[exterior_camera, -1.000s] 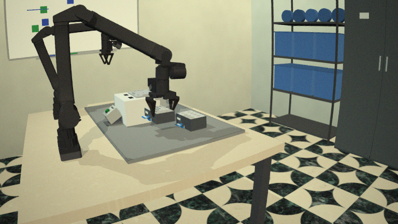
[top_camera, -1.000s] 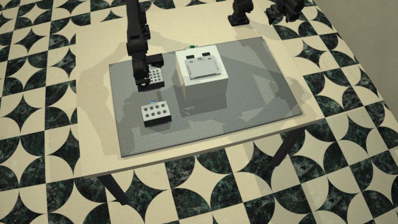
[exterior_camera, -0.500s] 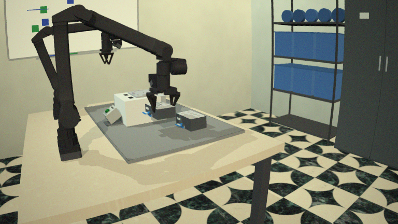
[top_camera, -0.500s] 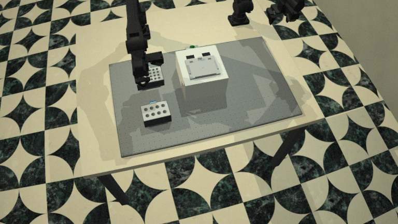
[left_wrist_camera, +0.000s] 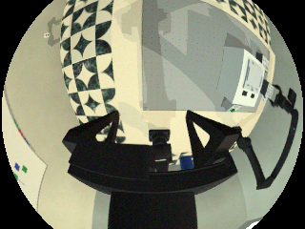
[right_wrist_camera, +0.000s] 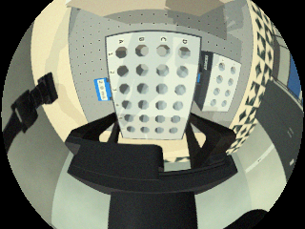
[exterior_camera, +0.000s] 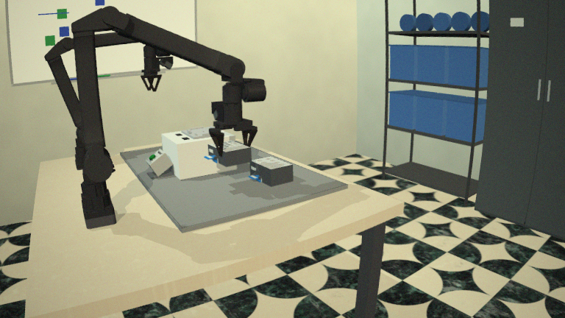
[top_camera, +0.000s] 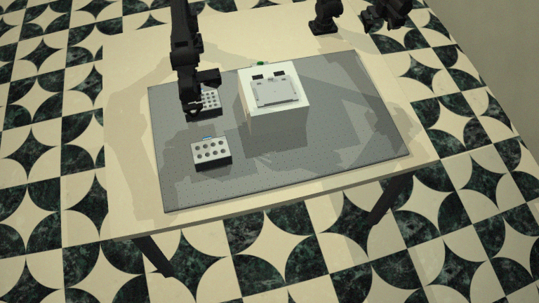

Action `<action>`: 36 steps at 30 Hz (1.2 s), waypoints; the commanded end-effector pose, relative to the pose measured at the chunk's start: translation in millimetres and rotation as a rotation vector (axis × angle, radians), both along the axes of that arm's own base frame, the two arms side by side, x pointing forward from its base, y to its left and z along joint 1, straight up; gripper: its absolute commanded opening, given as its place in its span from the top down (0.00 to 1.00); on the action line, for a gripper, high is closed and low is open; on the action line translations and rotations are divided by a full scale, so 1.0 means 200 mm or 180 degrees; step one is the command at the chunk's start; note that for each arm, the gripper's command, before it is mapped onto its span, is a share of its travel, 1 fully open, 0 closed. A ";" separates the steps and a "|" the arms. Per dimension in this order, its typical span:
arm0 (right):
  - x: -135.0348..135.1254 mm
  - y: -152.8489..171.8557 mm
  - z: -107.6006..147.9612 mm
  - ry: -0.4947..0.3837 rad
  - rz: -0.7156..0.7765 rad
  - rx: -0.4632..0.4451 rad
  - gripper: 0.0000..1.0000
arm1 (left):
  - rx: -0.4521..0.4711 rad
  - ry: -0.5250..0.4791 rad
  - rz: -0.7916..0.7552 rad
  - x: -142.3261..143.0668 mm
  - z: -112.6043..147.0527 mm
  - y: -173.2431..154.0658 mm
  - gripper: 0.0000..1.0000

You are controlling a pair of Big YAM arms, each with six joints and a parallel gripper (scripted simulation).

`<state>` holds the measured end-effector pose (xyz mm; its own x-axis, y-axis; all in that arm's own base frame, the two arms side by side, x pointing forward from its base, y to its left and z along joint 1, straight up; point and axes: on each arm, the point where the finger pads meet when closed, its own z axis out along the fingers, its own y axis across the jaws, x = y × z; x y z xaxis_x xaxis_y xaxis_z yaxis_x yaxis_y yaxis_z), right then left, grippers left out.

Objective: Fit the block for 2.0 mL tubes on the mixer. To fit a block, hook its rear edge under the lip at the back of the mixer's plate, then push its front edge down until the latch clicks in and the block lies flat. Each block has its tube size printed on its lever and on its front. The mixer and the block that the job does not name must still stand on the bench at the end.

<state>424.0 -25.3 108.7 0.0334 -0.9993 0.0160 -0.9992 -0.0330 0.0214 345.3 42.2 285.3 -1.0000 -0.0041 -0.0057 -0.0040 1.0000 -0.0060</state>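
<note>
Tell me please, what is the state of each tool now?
Left tool: open, holding nothing.
Right tool: closed on the many-hole block.
</note>
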 end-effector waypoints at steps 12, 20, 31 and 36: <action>0.04 -0.01 0.10 -0.0178 -0.0010 0.0006 1.00 | -0.0008 0.0077 0.0000 0.00 -0.04 -0.01 0.00; 0.07 -0.01 0.18 -0.0273 -0.0010 0.0002 1.00 | 0.0005 -0.0029 0.0000 0.03 0.02 -0.01 0.00; 0.16 -0.01 0.26 -0.0452 -0.0009 -0.0011 1.00 | 0.0016 -0.0114 0.0000 0.06 0.08 -0.01 0.00; 0.17 -0.01 0.22 -0.0400 -0.0009 -0.0010 1.00 | 0.0019 -0.0130 0.0000 0.07 0.08 -0.01 0.00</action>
